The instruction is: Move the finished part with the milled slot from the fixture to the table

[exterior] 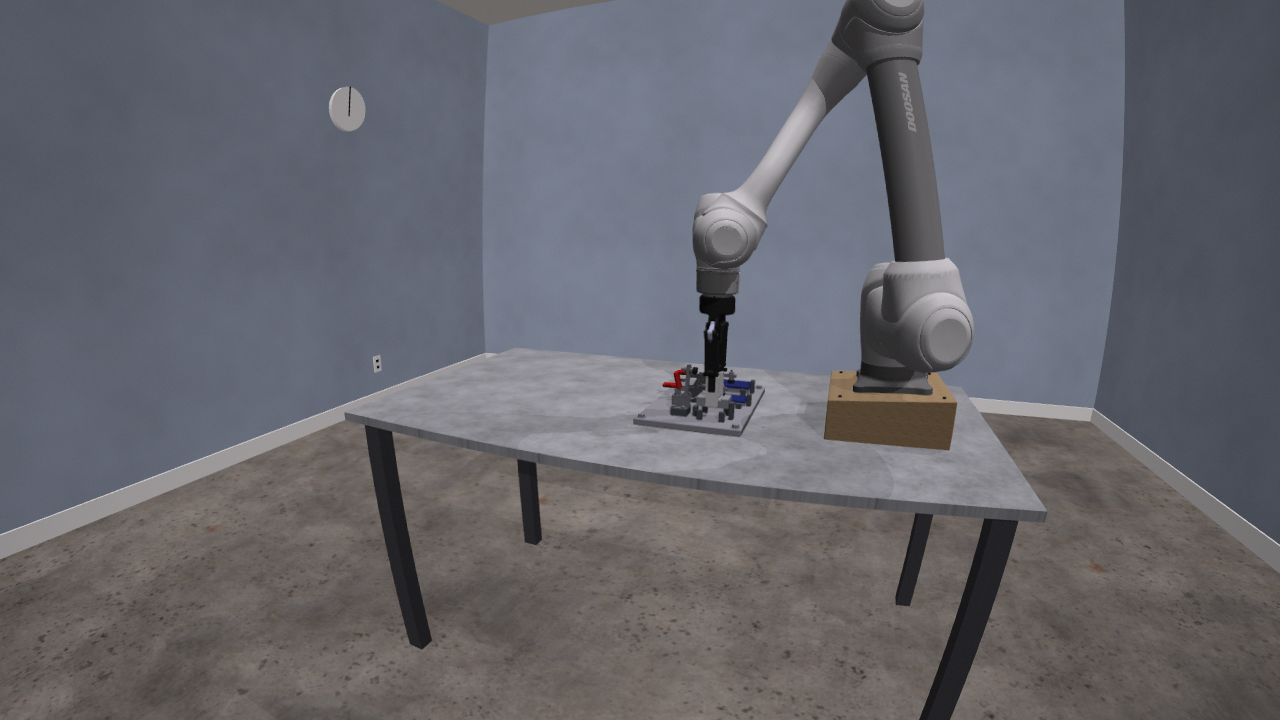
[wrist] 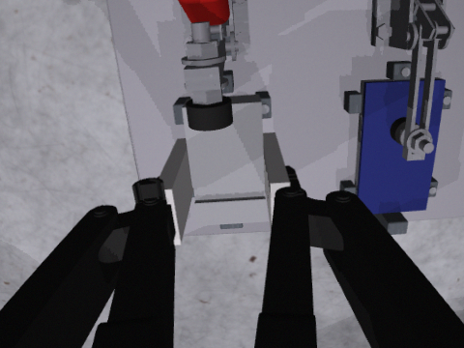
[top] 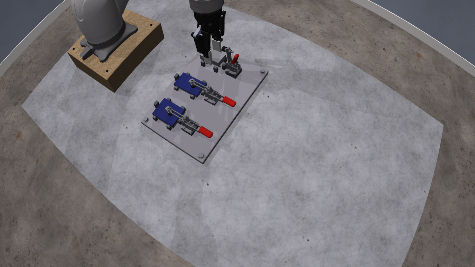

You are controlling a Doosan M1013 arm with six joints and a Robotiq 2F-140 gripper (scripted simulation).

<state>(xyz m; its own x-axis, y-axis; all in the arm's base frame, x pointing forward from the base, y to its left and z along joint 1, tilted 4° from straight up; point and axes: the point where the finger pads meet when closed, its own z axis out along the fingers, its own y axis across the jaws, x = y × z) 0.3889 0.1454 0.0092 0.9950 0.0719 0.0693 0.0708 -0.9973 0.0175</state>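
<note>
My gripper point(top: 212, 52) point(exterior: 713, 388) point(wrist: 227, 157) is shut on the bare grey finished part point(wrist: 224, 155), its pads on the two long sides. The part is a little above its nest at the fixture plate's point(top: 239, 88) point(wrist: 309, 126) far end and looks about level. Its slot is not plain to see. The open clamp point(top: 229, 55) point(wrist: 205, 84) stands upright beside it; its black tip overlaps the part's far end in the wrist view. Two blue blanks point(top: 189, 86) point(top: 163, 114) lie in their nests, apparently flat, each with a clamp arm down on it.
The open clamp's red handle point(top: 235, 59) point(wrist: 208, 11) rises close to the gripper. Nest blocks point(top: 215, 69) stand beneath the held part. Red handles point(top: 229, 101) point(top: 205, 132) of the closed clamps lie low. The robot's wooden base point(top: 133, 49) point(exterior: 886, 422) stands on the table point(top: 298, 159) point(exterior: 537, 411).
</note>
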